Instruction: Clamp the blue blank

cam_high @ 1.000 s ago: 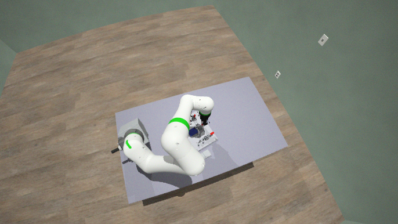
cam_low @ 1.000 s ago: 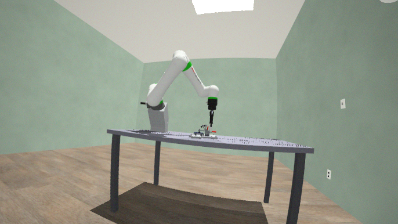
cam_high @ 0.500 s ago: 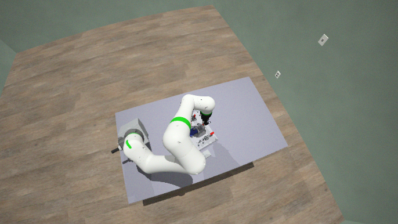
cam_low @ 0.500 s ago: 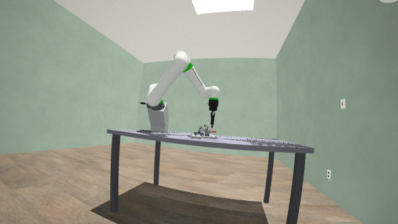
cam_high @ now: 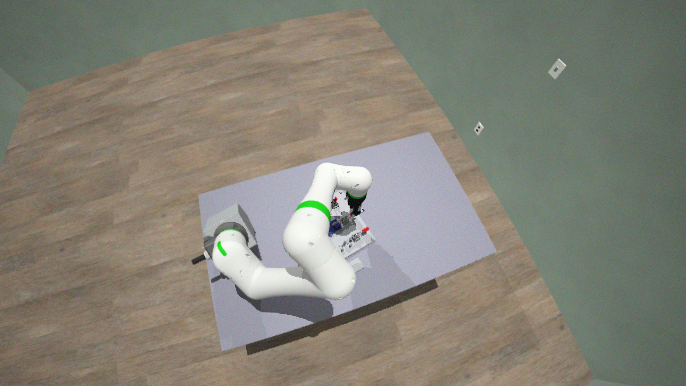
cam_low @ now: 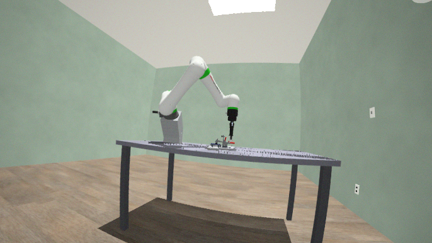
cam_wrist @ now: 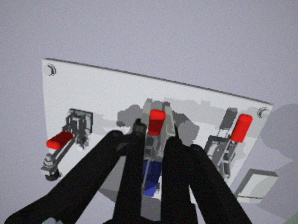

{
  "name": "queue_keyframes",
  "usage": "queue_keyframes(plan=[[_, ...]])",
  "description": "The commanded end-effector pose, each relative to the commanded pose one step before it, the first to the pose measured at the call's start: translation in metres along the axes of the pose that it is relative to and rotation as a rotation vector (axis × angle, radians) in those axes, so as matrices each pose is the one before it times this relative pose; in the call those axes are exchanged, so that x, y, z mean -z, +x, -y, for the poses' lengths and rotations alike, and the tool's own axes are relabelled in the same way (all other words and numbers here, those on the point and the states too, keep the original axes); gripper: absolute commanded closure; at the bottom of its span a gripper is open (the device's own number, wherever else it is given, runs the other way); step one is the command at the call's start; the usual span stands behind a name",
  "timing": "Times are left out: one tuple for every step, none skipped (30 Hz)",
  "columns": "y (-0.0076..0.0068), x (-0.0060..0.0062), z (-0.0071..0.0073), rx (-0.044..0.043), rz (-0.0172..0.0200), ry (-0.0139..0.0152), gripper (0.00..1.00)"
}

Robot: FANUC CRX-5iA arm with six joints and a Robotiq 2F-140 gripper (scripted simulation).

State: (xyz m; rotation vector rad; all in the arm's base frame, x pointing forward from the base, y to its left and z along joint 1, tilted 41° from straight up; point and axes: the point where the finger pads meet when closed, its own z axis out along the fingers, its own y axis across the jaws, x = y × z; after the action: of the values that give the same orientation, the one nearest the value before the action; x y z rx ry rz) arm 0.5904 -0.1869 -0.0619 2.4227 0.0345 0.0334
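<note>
A white fixture plate [cam_wrist: 100, 90] [cam_high: 361, 243] [cam_low: 211, 146] carries three toggle clamps with red handles. My gripper [cam_wrist: 155, 114] [cam_low: 231, 136] [cam_high: 356, 211] points down over the middle nest and is shut on the middle clamp's red handle [cam_wrist: 157, 121], which stands raised. The blue blank [cam_wrist: 153, 180] [cam_high: 333, 228] lies in the middle nest under the fingers, mostly hidden by them. A grey block [cam_wrist: 257, 183], which looks like the finished part, lies on the table off the plate's near right corner; I cannot see its slot.
The left clamp's handle [cam_wrist: 59, 140] lies low and points outward. The right clamp's handle [cam_wrist: 244, 127] stands up. The arm's base [cam_high: 231, 225] is at the table's left end, and its elbow hangs over part of the plate.
</note>
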Motion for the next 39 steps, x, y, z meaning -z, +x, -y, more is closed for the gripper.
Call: queue_keyframes(plan=[[0.00072, -0.00182, 0.00009, -0.00007, 0.00064, 0.00007, 1.0], [0.00036, -0.00059, 0.0, 0.0, 0.0, 0.0, 1.0], [0.0, 0.0, 0.0, 0.0, 0.0, 0.0, 1.0], [0.0, 0.0, 0.0, 0.0, 0.0, 0.0, 1.0], [0.00034, -0.00057, 0.0, 0.0, 0.0, 0.0, 1.0], [0.00033, -0.00055, 0.0, 0.0, 0.0, 0.0, 1.0], [0.00032, -0.00053, 0.0, 0.0, 0.0, 0.0, 1.0], [0.0003, -0.00051, 0.0, 0.0, 0.0, 0.0, 1.0], [0.00029, -0.00049, 0.0, 0.0, 0.0, 0.0, 1.0], [0.00023, -0.00053, 0.0, 0.0, 0.0, 0.0, 1.0], [0.00022, -0.00051, 0.0, 0.0, 0.0, 0.0, 1.0], [0.00021, -0.00049, 0.0, 0.0, 0.0, 0.0, 1.0], [0.00019, -0.00046, 0.0, 0.0, 0.0, 0.0, 1.0], [0.00018, -0.00044, 0.0, 0.0, 0.0, 0.0, 1.0], [0.00017, -0.00041, 0.0, 0.0, 0.0, 0.0, 1.0], [0.00016, -0.00039, 0.0, 0.0, 0.0, 0.0, 1.0], [0.00015, -0.00036, 0.0, 0.0, 0.0, 0.0, 1.0], [0.00014, -0.00034, 0.0, 0.0, 0.0, 0.0, 1.0], [0.00013, -0.00031, 0.0, 0.0, 0.0, 0.0, 1.0], [0.0, 0.0, 0.0, 0.0, 0.0, 0.0, 1.0], [0.0, 0.0, 0.0, 0.0, 0.0, 0.0, 1.0], [0.00012, -0.00029, 0.0, 0.0, 0.0, 0.0, 1.0], [0.00011, -0.00026, 0.0, 0.0, 0.0, 0.0, 1.0], [0.0001, -0.00024, 0.0, 0.0, 0.0, 0.0, 1.0], [0.00009, -0.00022, 0.0, 0.0, 0.0, 0.0, 1.0], [0.00008, -0.0002, 0.0, 0.0, 0.0, 0.0, 1.0], [0.00007, -0.00017, 0.0, 0.0, 0.0, 0.0, 1.0], [0.00006, -0.00015, 0.0, 0.0, 0.0, 0.0, 1.0], [0.00005, -0.00013, 0.0, 0.0, 0.0, 0.0, 1.0], [0.00005, -0.00012, 0.0, 0.0, 0.0, 0.0, 1.0], [0.00004, -0.0001, 0.0, 0.0, 0.0, 0.0, 1.0], [0.00003, -0.00008, 0.0, 0.0, 0.0, 0.0, 1.0], [0.00003, -0.00007, 0.0, 0.0, 0.0, 0.0, 1.0], [0.00002, -0.00005, 0.0, 0.0, 0.0, 0.0, 1.0], [0.00002, -0.00004, 0.0, 0.0, 0.0, 0.0, 1.0], [0.00001, -0.00003, 0.0, 0.0, 0.0, 0.0, 1.0], [0.0, 0.0, 0.0, 0.0, 0.0, 0.0, 1.0], [0.0, 0.0, 0.0, 0.0, 0.0, 0.0, 1.0], [0.00001, -0.00002, 0.0, 0.0, 0.0, 0.0, 1.0]])
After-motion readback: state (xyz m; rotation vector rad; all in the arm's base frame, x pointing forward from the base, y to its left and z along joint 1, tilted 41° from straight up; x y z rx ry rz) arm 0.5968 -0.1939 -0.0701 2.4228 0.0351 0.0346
